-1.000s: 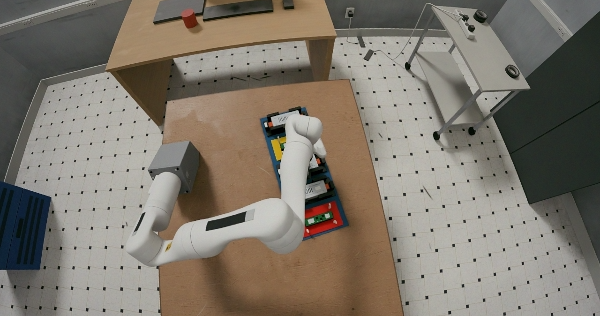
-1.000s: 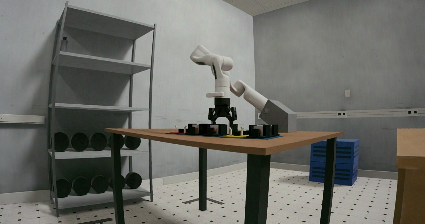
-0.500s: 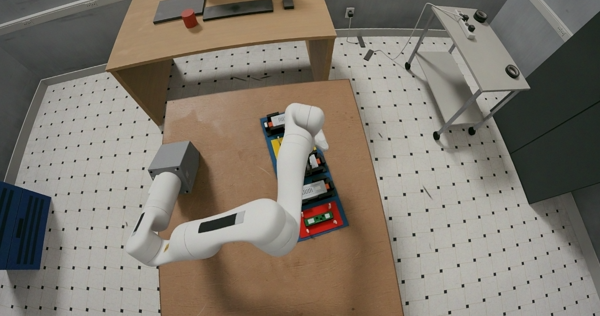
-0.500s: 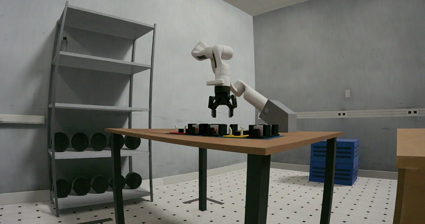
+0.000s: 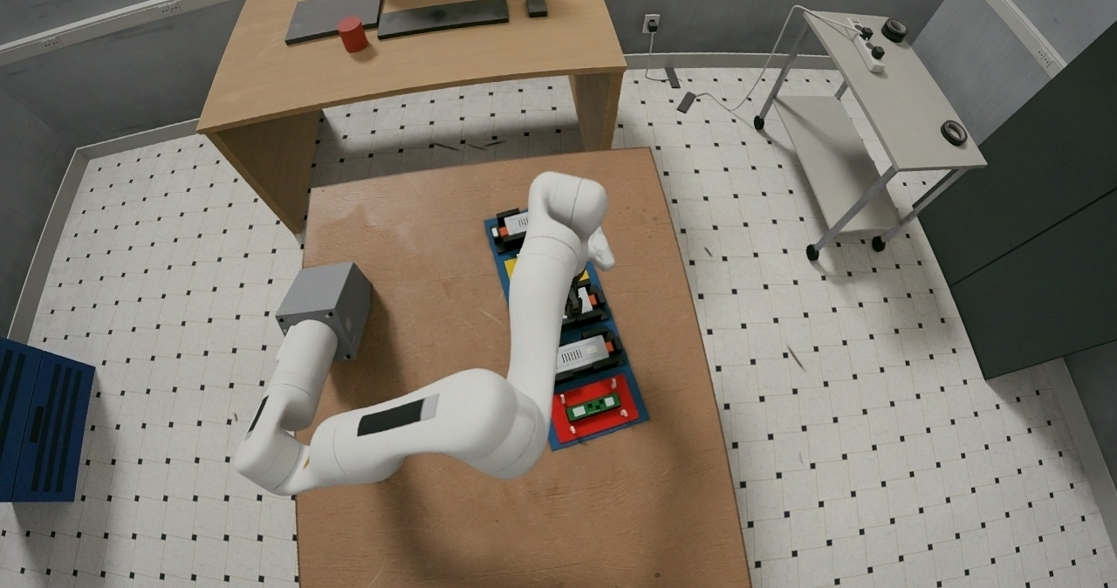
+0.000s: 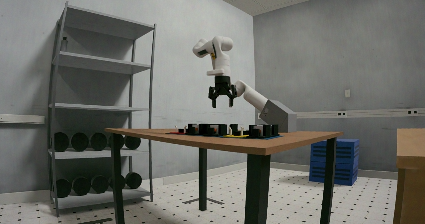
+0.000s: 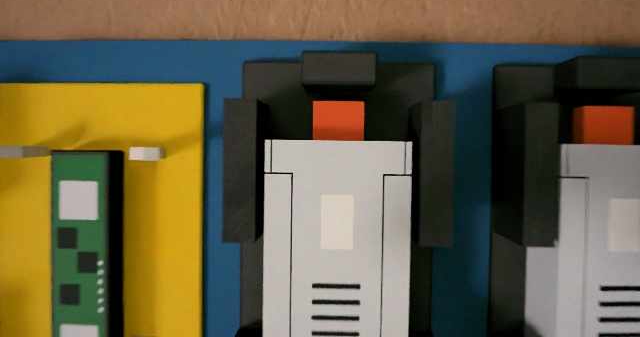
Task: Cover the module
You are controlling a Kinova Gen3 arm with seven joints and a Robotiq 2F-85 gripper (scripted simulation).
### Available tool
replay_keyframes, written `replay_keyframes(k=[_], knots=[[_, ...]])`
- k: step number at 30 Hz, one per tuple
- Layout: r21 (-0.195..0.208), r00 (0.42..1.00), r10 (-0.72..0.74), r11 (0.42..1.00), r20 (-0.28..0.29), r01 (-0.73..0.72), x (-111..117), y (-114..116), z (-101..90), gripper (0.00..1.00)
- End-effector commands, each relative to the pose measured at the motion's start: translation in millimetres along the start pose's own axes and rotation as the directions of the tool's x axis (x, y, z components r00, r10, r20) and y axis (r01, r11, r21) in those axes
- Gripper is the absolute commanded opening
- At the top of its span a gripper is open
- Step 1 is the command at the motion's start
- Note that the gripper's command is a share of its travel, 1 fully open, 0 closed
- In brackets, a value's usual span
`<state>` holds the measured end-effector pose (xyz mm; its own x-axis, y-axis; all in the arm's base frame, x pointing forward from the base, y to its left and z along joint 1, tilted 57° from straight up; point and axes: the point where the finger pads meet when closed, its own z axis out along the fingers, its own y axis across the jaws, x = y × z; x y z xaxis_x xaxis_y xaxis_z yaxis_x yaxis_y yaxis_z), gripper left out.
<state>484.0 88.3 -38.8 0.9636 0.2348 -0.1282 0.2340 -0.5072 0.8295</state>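
My gripper (image 6: 222, 103) is open and empty, fingers pointing down, high above the middle holder. A light grey cover (image 7: 367, 227) (image 5: 584, 297) with an orange end block sits there between dark holder walls; thin dark lines run along both sides of its top. A second cover (image 7: 595, 217) (image 5: 578, 356) sits in the holder on the red plate's side. The third cover (image 5: 517, 223) (image 6: 258, 128) is in the far holder, partly behind my arm in the top view. The yellow plate (image 7: 165, 227) (image 5: 510, 268) (image 6: 234, 136) bears an uncovered narrow green module (image 7: 87, 287).
White posts (image 7: 145, 153) stand on the yellow plate near the module's end. A red plate (image 5: 593, 431) with another green module (image 5: 593, 406) and white posts lies at the near end of the blue board (image 7: 220, 277). Dark holder walls (image 7: 435, 177) rise beside the covers.
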Motion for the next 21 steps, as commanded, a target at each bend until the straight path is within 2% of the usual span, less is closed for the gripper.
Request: replay_keyframes(k=[1,21], knots=[[0.000,1.000,0.000,1.000,-0.001,0.000,0.5,0.0,-10.8,1.00],[0.000,1.000,0.000,1.000,-0.001,0.000,0.5,-0.1,-1.9,1.00]])
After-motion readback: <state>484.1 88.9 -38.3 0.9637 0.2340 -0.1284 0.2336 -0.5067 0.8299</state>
